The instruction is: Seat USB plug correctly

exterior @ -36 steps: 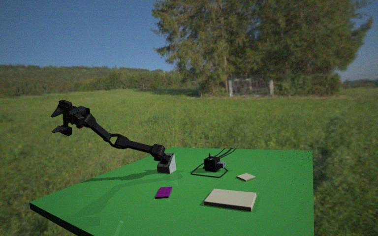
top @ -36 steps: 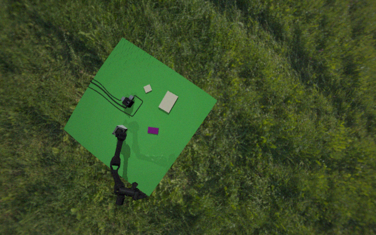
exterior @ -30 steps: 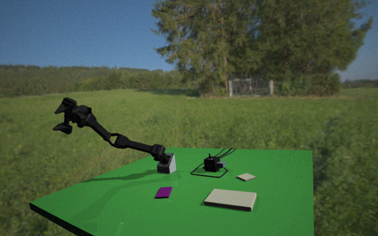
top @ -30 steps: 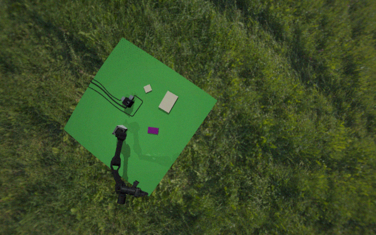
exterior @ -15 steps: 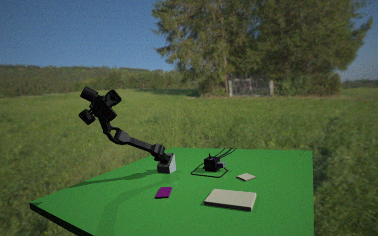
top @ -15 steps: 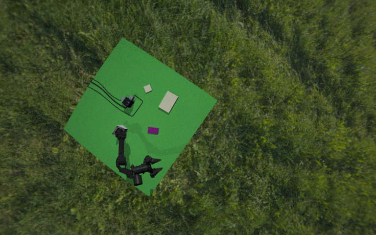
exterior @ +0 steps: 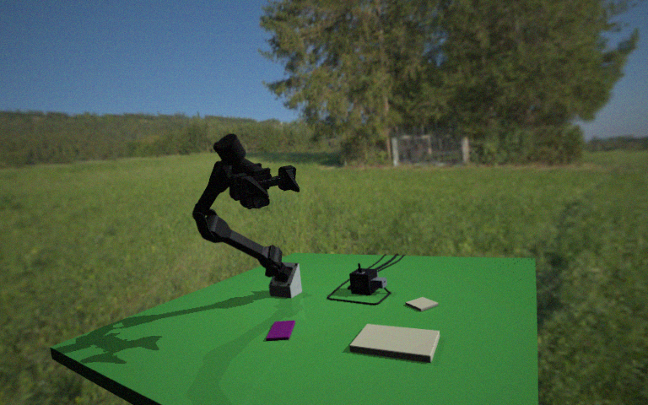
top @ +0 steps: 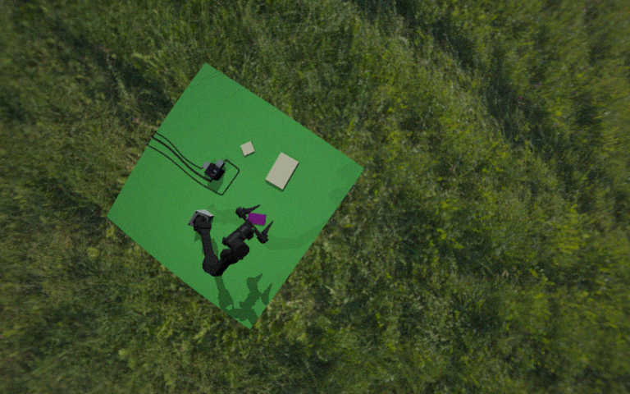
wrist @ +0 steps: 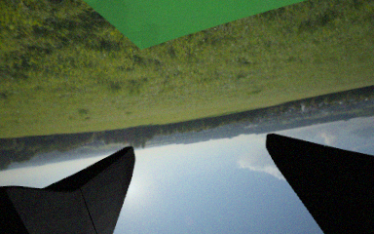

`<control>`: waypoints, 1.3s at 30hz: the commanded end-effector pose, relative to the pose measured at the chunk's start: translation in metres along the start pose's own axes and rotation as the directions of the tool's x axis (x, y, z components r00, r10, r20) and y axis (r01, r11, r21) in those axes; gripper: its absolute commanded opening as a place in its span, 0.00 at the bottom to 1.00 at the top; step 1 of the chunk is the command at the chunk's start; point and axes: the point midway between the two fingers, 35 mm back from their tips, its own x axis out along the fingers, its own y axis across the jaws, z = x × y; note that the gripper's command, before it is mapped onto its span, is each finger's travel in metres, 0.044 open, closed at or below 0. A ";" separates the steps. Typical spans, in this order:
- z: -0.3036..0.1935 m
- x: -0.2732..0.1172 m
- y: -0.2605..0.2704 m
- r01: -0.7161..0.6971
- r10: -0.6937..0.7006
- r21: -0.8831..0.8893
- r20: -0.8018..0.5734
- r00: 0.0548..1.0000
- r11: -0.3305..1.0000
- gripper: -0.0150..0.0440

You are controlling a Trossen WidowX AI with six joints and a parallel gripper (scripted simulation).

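Note:
The black power cube (top: 214,168) (exterior: 362,282) stands on the green table, with grey plugs at its sides. In the exterior view a small dark plug (exterior: 359,268) stands up from the cube's top. Which way round it sits and how deep are too small to tell. My gripper (top: 266,215) (wrist: 201,146) is open and empty, raised high above the table and well away from the cube. The wrist view shows neither the cube nor the plug.
Black cables (top: 179,155) run from the cube to the table edge, and one loops around it. A small beige block (top: 247,148) (exterior: 421,304), a larger beige slab (top: 282,170) (exterior: 394,340) and a purple block (top: 257,218) (exterior: 280,330) lie on the table (top: 208,102) (exterior: 487,305).

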 end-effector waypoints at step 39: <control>0.309 -0.012 -0.396 0.892 0.060 -0.392 0.908 0.414 -0.228 1.00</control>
